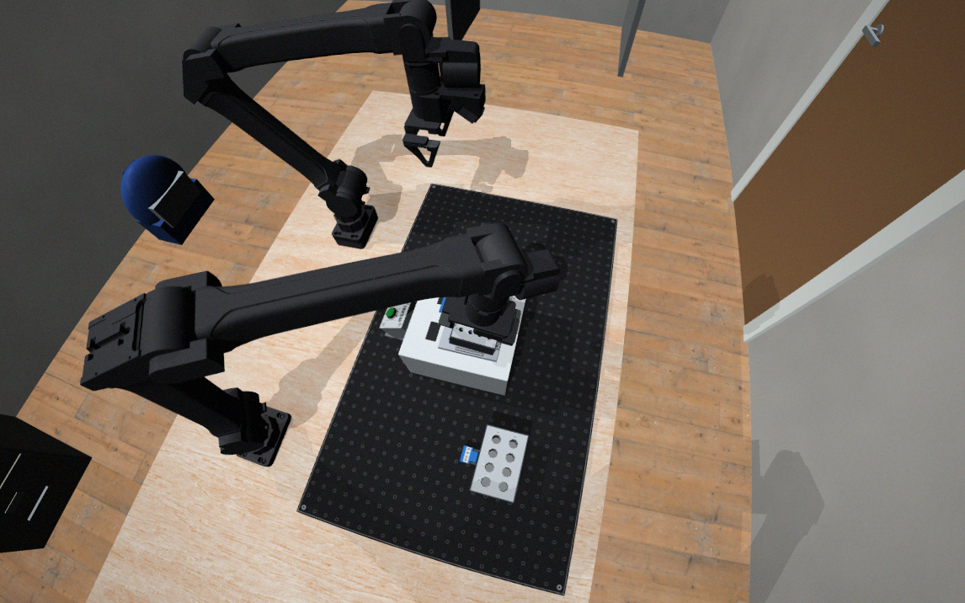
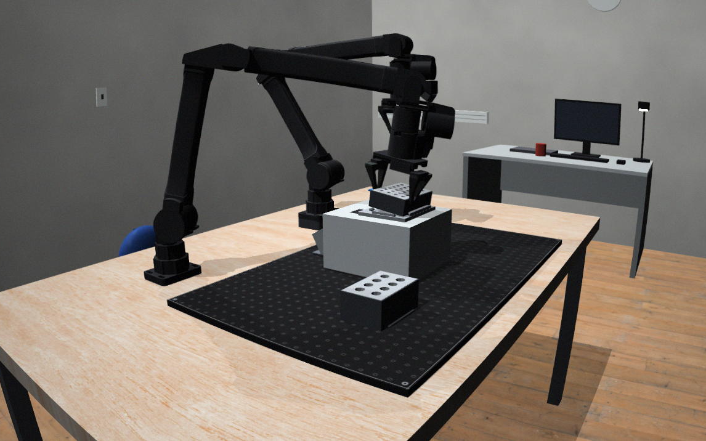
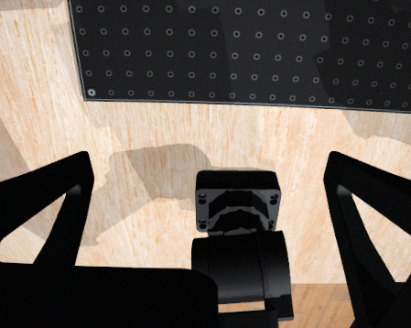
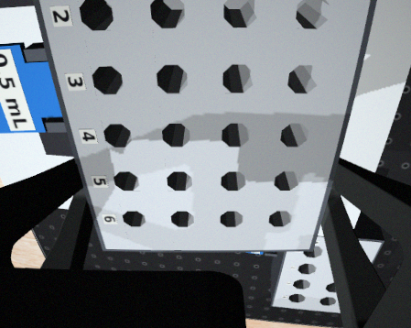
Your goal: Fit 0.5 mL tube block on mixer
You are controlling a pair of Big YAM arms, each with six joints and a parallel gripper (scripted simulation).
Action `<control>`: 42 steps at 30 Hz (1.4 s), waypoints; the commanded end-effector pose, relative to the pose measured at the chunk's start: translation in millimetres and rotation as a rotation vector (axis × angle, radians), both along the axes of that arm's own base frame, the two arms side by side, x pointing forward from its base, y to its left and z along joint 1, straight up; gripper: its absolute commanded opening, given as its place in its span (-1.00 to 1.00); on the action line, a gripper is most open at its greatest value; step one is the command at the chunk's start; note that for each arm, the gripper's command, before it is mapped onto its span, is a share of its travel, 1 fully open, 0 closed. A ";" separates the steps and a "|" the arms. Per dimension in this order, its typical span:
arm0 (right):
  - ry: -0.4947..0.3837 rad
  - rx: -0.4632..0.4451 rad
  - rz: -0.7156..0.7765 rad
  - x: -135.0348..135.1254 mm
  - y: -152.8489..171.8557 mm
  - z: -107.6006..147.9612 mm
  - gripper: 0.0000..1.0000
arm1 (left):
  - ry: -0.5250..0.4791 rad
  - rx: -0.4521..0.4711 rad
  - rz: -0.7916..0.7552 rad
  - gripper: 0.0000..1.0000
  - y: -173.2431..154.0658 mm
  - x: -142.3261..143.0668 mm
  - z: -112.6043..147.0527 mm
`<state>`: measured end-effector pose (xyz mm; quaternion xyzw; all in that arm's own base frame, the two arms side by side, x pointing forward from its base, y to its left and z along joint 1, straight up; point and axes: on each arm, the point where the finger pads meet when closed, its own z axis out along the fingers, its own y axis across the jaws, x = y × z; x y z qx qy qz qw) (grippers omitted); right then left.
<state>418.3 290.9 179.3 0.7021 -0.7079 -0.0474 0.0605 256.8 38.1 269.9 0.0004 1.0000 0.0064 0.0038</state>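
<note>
Lab: mixer (image 1: 452, 374) (image 2: 366, 243), tube block (image 1: 499, 462) (image 2: 380, 300) (image 4: 207, 105), perforated board (image 1: 426, 449) (image 2: 290, 307) (image 3: 161, 43).
</note>
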 end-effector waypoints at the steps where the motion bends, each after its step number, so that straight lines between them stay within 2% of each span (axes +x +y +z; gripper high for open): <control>1: -0.090 0.039 -0.037 13.0 5.0 29.6 -1.00 | -0.009 0.002 0.012 1.00 2.9 2.5 1.2; 26: -0.093 0.056 -0.039 11.8 4.6 30.8 -1.00 | -0.006 0.002 0.013 1.00 2.9 1.7 0.7; 42: -0.136 0.063 -0.036 11.3 3.8 32.2 -1.00 | -0.004 0.001 0.014 1.00 3.0 1.3 0.3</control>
